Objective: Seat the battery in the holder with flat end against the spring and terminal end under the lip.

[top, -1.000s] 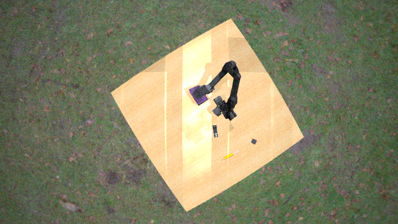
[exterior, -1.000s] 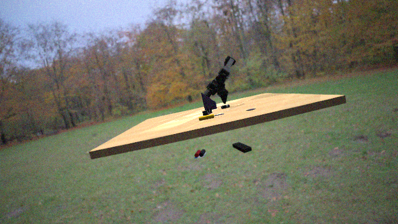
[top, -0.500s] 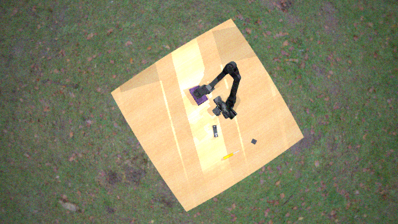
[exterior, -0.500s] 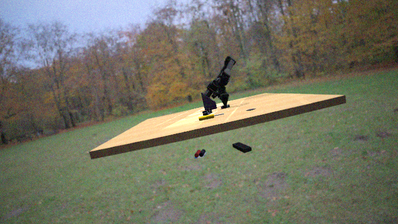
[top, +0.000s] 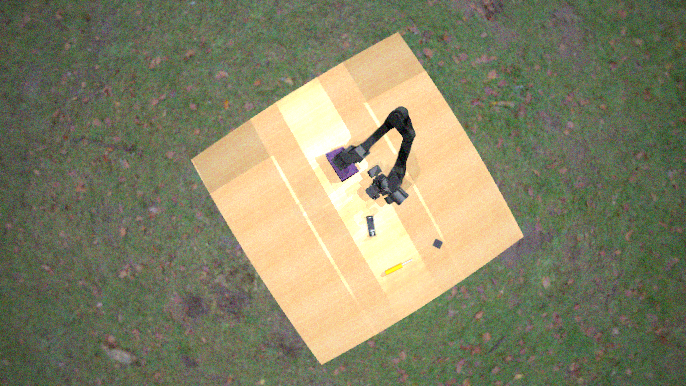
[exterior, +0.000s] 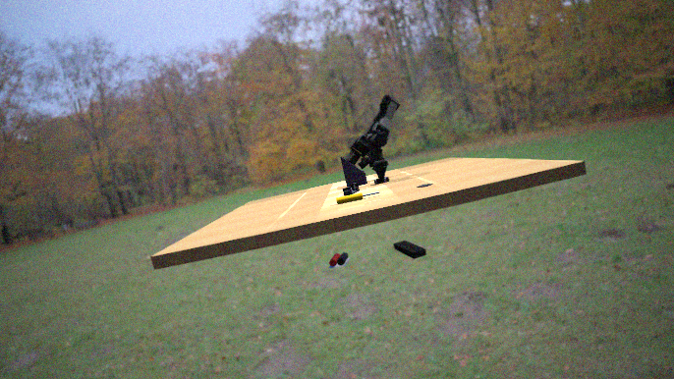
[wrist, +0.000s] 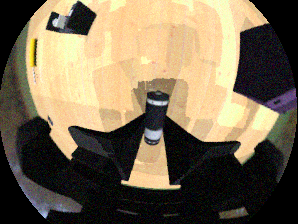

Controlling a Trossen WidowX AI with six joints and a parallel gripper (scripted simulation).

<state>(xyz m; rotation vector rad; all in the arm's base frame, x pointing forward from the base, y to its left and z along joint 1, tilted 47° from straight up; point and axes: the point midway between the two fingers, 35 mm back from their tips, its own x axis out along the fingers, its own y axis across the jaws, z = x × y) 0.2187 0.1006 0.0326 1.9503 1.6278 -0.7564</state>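
Observation:
The battery (wrist: 154,121) is a small black cylinder with a pale end. It lies on the wooden table (top: 280,235) and points away from the wrist camera. My gripper (wrist: 154,117) (top: 376,190) (exterior: 380,178) is low over the table, with one finger against each side of the battery, shut on it. The black holder (top: 370,226) (wrist: 73,19) (exterior: 351,189) lies apart from it, farther along the pale strip of the table and away from the arm's base. In the top and exterior views the battery is hidden by the gripper.
A yellow pencil (top: 397,268) (exterior: 350,197) (wrist: 33,52) lies beyond the holder. A small black square (top: 437,243) (exterior: 424,186) sits near the table's edge. The arm's base stands on a purple pad (top: 345,171) (wrist: 282,99). A red-and-black piece (exterior: 338,259) and a black block (exterior: 409,248) lie on the grass.

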